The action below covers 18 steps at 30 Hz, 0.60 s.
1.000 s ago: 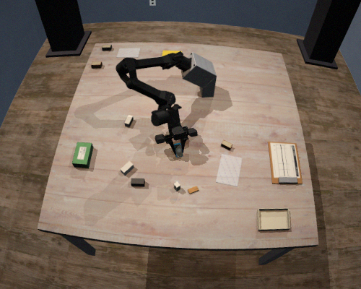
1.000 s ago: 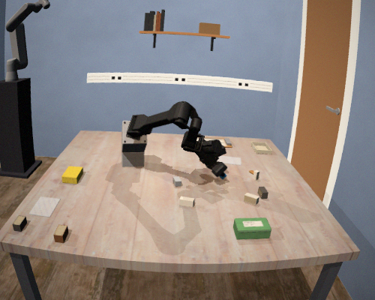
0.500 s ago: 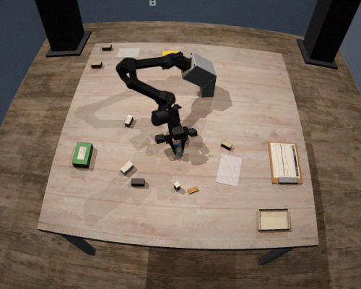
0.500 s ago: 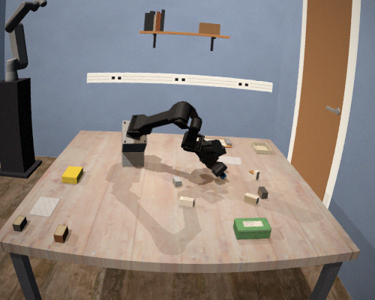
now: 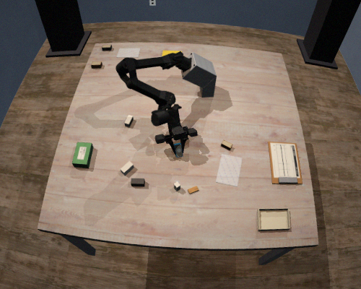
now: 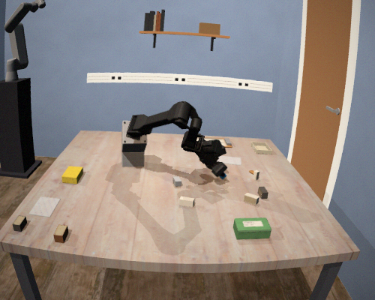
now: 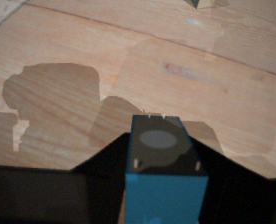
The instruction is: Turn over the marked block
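Observation:
The marked block [image 7: 162, 160] is blue, and one face is black with a grey oval on it. In the wrist view it sits between my dark fingers, with the black face turned up and away from the camera. My gripper [image 5: 178, 151] is shut on this block near the middle of the table, tilted downward and very low over the wood. It also shows in the exterior view [image 6: 221, 175], where a bit of blue shows at the fingertips. I cannot tell whether the block touches the table.
A small white cube [image 5: 177, 186] and an orange block [image 5: 193, 189] lie in front of the gripper. A dark block [image 5: 137, 182], two white blocks [image 5: 126, 167] [image 5: 128, 120] and a green box [image 5: 82, 154] lie to the left. A tan block [image 5: 227, 144], a paper sheet [image 5: 229, 170] and a clipboard [image 5: 284, 162] lie to the right.

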Each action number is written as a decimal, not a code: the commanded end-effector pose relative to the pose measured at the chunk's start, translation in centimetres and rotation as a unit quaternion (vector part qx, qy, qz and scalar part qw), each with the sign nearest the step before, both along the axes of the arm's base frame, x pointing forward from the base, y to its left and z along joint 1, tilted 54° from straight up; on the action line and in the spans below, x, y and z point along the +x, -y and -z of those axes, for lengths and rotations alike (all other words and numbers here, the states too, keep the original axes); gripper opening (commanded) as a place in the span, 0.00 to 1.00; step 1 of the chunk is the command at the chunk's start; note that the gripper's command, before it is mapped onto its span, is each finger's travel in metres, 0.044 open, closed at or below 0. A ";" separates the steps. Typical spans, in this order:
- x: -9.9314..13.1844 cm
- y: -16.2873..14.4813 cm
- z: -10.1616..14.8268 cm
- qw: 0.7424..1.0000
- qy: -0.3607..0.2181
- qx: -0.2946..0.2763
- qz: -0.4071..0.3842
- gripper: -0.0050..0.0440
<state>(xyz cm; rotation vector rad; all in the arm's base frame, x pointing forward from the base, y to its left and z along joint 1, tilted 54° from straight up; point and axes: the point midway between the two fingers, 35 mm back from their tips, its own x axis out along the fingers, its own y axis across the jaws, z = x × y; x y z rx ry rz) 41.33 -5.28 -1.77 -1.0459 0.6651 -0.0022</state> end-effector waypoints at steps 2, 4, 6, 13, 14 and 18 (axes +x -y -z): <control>0.3 -0.2 -0.3 1.000 0.006 0.001 -0.005 0.40; 0.3 -0.2 -0.3 1.000 0.006 0.001 -0.005 0.40; 0.3 -0.2 -0.3 1.000 0.006 0.001 -0.005 0.40; 0.3 -0.2 -0.3 1.000 0.006 0.001 -0.005 0.41; 0.3 -0.2 -0.3 1.000 0.006 0.001 -0.005 0.41; 0.3 -0.2 -0.3 1.000 0.006 0.001 -0.005 0.42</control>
